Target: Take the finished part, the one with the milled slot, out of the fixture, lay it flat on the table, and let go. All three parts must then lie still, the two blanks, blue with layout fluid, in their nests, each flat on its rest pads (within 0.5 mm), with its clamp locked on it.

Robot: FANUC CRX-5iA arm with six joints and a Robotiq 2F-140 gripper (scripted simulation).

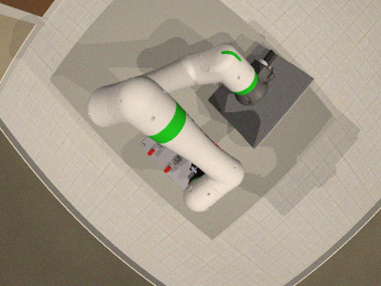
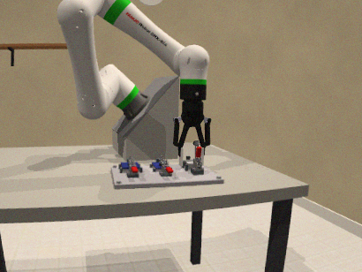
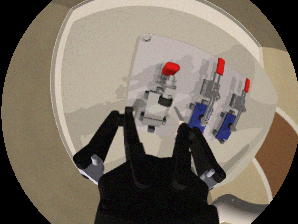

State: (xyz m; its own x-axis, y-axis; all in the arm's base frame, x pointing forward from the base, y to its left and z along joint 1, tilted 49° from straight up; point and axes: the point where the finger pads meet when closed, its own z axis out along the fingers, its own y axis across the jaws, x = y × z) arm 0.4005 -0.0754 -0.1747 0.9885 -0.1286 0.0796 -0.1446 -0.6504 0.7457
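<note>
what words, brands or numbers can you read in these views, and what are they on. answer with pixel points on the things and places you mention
"FANUC", in red on the upper link of the robot arm (image 1: pixel 204 149) (image 2: pixel 152 35), exterior view.
"Robot CRX-5iA", in black on the same link after the red word; small and blurred, so that reading is not certain, and a word squeezed in around "Robot" is too blurred to read.
I can make out no other text.
</note>
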